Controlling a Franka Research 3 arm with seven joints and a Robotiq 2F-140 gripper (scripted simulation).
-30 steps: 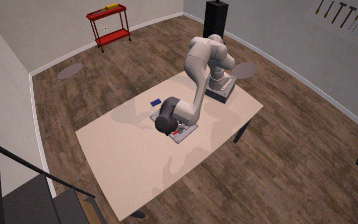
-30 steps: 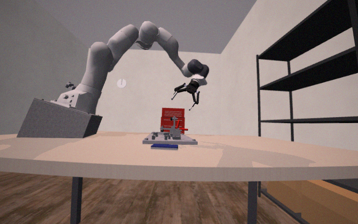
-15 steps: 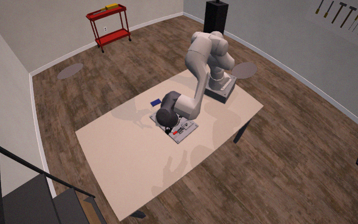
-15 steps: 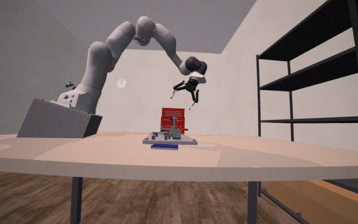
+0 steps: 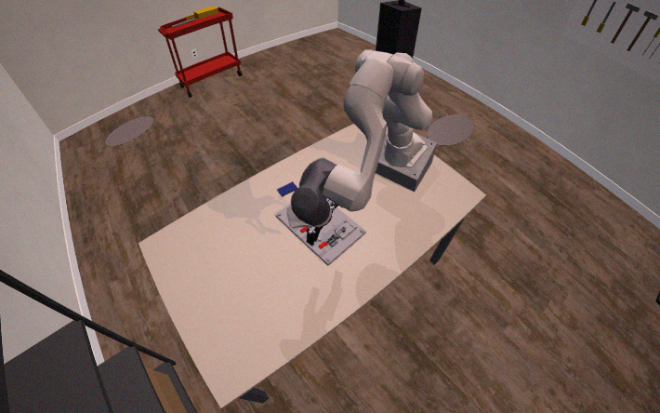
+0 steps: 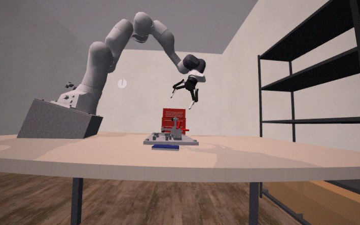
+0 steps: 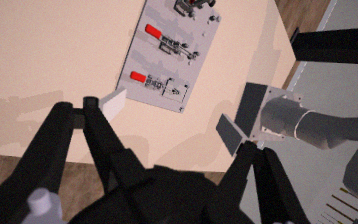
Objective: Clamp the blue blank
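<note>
The blue blank [image 5: 285,188] [image 6: 165,146] lies flat on the table [image 5: 230,307] [image 6: 92,159] [image 7: 55,50], just beside the grey fixture plate [image 5: 345,246] [image 6: 188,143] [image 7: 150,95]. The plate carries three nests with toggle clamps. Two red handles [image 5: 323,245] [image 7: 153,31] [image 7: 138,76] lie low; a third clamp [image 6: 176,126] [image 7: 191,8] stands raised. My gripper [image 6: 181,101] [image 7: 174,109] is open and empty, high above the plate. In the top view the wrist hides it and part of the plate. I cannot make out the slotted finished part in any view.
The robot base [image 5: 406,169] [image 6: 58,120] [image 7: 252,112] stands on the table behind the plate. A red cart [image 5: 199,46] [image 6: 174,115] stands by the far wall. A dark shelf rack [image 6: 315,83] stands to one side of the table.
</note>
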